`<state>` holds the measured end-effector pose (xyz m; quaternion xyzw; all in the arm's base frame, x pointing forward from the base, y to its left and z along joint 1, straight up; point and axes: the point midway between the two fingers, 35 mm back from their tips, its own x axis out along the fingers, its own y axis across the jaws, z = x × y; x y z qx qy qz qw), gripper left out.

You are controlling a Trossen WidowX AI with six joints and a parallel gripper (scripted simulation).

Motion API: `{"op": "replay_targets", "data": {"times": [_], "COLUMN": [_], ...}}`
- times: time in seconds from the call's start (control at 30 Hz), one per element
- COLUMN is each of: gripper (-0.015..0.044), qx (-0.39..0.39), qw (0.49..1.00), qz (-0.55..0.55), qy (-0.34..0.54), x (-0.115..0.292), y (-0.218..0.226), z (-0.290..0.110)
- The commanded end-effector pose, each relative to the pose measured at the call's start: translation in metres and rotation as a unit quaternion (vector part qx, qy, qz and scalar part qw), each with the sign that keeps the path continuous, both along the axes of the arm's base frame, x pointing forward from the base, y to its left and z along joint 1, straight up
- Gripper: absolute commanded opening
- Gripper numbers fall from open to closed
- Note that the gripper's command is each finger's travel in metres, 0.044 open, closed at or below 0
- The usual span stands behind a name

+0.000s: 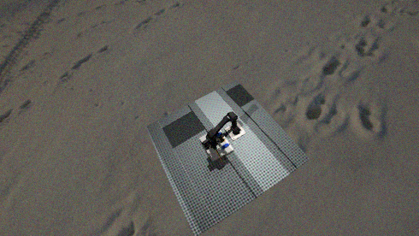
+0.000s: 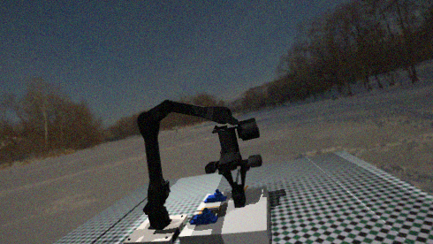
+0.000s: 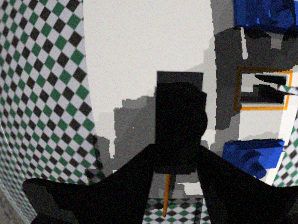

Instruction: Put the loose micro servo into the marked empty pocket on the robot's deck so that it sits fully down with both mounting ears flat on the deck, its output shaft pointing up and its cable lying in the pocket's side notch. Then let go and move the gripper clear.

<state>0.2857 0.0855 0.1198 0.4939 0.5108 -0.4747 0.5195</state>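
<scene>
The loose micro servo, a dark block, stood on the pale deck between the two fingers of the end effector, which had closed onto its sides and gripped it. An orange cable trailed from the servo toward the camera, so the grip left the lead free to be steered later into the side notch. The servo was not yet in the marked pocket, the orange-outlined opening to the right in the wrist view, well apart from it. Two blue servos sat seated on either side of that pocket, probably showing how the loose one should end up. In the exterior view the arm reached down steeply, wrist nearly vertical, which suited a straight lift. The checkered counter surrounded the deck.
</scene>
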Motion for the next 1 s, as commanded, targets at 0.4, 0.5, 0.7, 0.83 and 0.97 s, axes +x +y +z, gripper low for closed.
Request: {"op": "replay_targets", "data": {"times": [0.4, 0.5, 0.7, 0.83, 0.97], "gripper": [0.0000, 0.0000, 0.0000, 0.0000, 0.0000], "qx": [-0.002, -0.002, -0.002, -0.002, -0.003], "qw": [1.000, 1.000, 1.000, 1.000, 1.000], "qz": [-0.002, -0.002, -0.002, -0.002, -0.002], "qy": [0.000, 0.000, 0.000, 0.000, 0.000], "x": [-0.008, -0.008, -0.007, -0.006, -0.004], "y": [-0.003, -0.001, 0.005, -0.008, -0.027], "z": [0.029, 0.029, 0.030, 0.029, 0.029]}}
